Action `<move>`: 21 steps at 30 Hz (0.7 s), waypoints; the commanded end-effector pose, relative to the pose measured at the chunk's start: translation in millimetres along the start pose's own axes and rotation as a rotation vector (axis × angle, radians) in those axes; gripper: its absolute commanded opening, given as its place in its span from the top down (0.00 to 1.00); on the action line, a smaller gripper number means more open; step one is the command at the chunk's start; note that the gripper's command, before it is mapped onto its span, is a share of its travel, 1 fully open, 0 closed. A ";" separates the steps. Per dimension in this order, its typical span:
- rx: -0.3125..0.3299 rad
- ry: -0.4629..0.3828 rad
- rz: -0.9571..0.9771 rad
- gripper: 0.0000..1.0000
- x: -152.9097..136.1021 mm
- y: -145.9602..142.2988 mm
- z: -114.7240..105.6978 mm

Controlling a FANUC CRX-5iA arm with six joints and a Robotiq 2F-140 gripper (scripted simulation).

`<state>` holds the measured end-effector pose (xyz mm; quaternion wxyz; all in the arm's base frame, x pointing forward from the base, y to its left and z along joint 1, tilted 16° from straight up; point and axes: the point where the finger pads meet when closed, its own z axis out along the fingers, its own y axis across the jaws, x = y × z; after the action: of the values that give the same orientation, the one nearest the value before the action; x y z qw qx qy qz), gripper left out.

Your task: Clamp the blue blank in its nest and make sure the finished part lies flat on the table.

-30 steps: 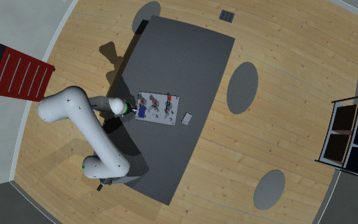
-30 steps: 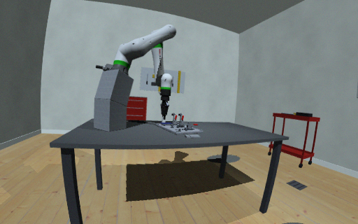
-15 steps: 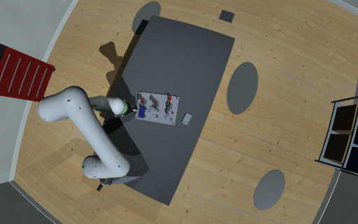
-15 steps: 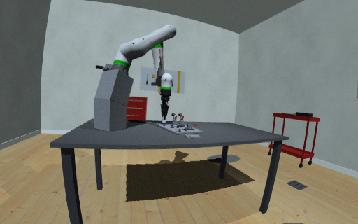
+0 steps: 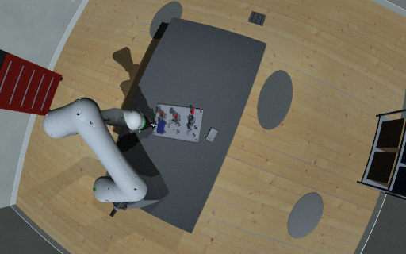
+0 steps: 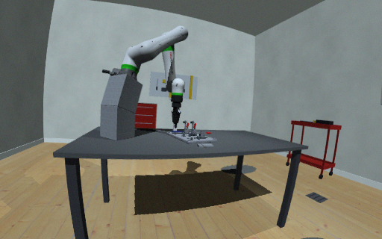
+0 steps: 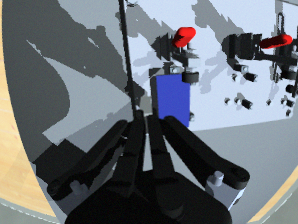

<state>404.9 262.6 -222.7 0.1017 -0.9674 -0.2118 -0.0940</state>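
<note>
From the top view, the blue blank point(image 5: 161, 126) lies on the fixture plate point(image 5: 198, 132) in the nest nearest the arm, and the gripper point(image 5: 152, 125) sits right at the blank's near short edge. The finished part point(image 5: 212, 134) lies pale on the table point(image 5: 206, 59) just off the plate's far side, apparently flat. The risk here: with the claw so close to that free end, a nudge along the blank could go crooked and leave one long side off its side blocks.

Over to the exterior view: the gripper point(image 6: 175, 120) points straight down, low over the plate's point(image 6: 192, 139) near end, with the clamp handles point(image 6: 188, 126) standing just beyond it. Contact is too small to judge from here. If the tips ride on top of the blank instead of behind its edge, they could tip it off its rest pads.

Now the wrist view: the fingers are fully closed, tips together, holding nothing. The blank point(image 7: 172, 98) lies just ahead of the tips, its far end at the clamp with the red handle point(image 7: 184, 35). That handle looks raised, so I judge the clamp not yet locked; the danger is a handle stopped short of dead centre, looking shut while the bar is not level on the part.
</note>
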 end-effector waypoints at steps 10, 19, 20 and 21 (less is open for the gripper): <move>0.000 0.000 0.000 1.00 0.1 4.1 -0.1; 0.000 0.000 0.000 1.00 0.1 4.1 -0.1; 0.000 0.000 0.000 1.00 0.1 4.2 -0.1; 0.000 0.000 0.000 1.00 0.1 4.5 -0.1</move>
<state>406.7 258.9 -223.3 0.1017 -0.9675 -0.2118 -0.0940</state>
